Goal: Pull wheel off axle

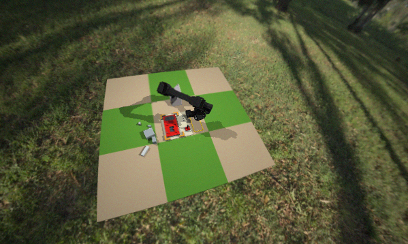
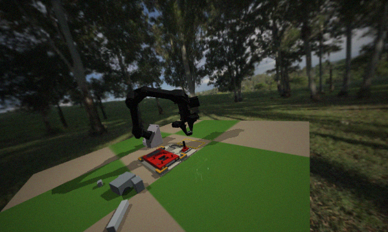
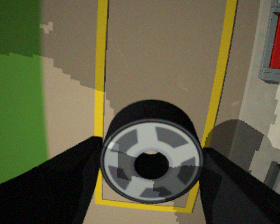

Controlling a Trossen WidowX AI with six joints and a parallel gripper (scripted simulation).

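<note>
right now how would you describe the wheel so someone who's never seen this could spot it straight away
Start at the black arm bending over the checkered green and tan mat, and follow it to its gripper. The wheel is clamped between the two black fingers, above the yellow-outlined rectangle. Unlike the red fixture and plain grey blocks nearby, it is round: dark tyre, grey spoked hub, central hole.

Matt grey wheel (image 3: 151,160), black tyre

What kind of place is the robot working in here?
Apparently an outdoor park or woodland clearing: grass surrounds a green-and-tan checkered mat, and tall trees stand behind the arm, whose gripper holds the wheel.
</note>
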